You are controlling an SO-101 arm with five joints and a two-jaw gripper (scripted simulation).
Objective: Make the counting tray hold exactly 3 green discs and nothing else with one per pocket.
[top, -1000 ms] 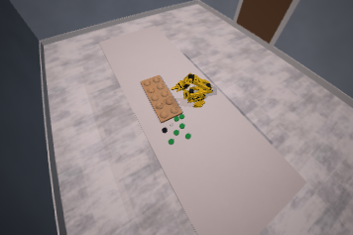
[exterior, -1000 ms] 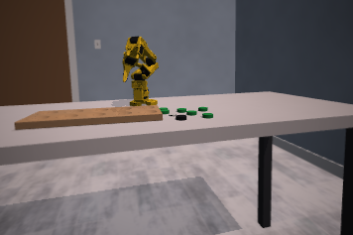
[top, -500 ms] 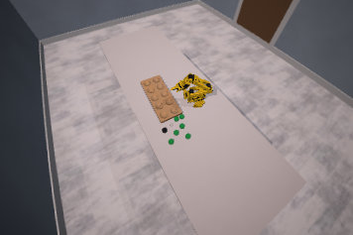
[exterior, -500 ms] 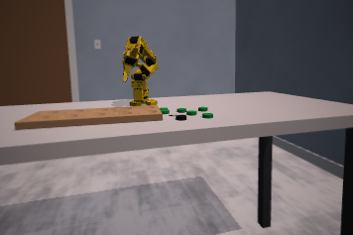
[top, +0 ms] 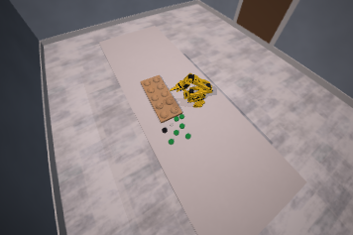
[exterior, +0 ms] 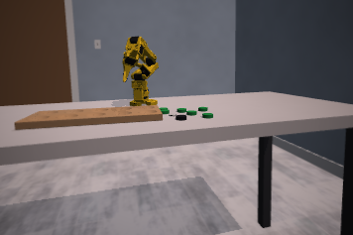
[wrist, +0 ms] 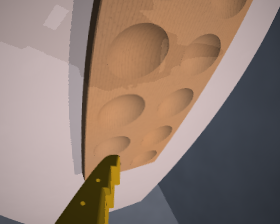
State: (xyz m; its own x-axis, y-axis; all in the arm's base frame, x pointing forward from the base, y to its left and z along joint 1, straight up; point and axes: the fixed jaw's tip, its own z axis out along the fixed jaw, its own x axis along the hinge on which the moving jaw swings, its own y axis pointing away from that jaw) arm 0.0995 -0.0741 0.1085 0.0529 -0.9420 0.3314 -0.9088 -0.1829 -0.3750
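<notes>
Gripper [exterior: 127,75] jaws wide apart, holding nothing, raised above wooden counting tray [top: 160,96], green discs [top: 179,126] beside tray

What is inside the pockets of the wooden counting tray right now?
Every pocket that shows in the tan wooden counting tray looks bare, with no disc in it. In the wrist view the yellow pincer finger covers the tray's nearest edge.

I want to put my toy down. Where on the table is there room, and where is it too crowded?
There is bare table on the long stretch past the green discs, and more beyond the far end of the tray. It is crowded at the tray's near end, where discs cluster beside the arm.
</notes>
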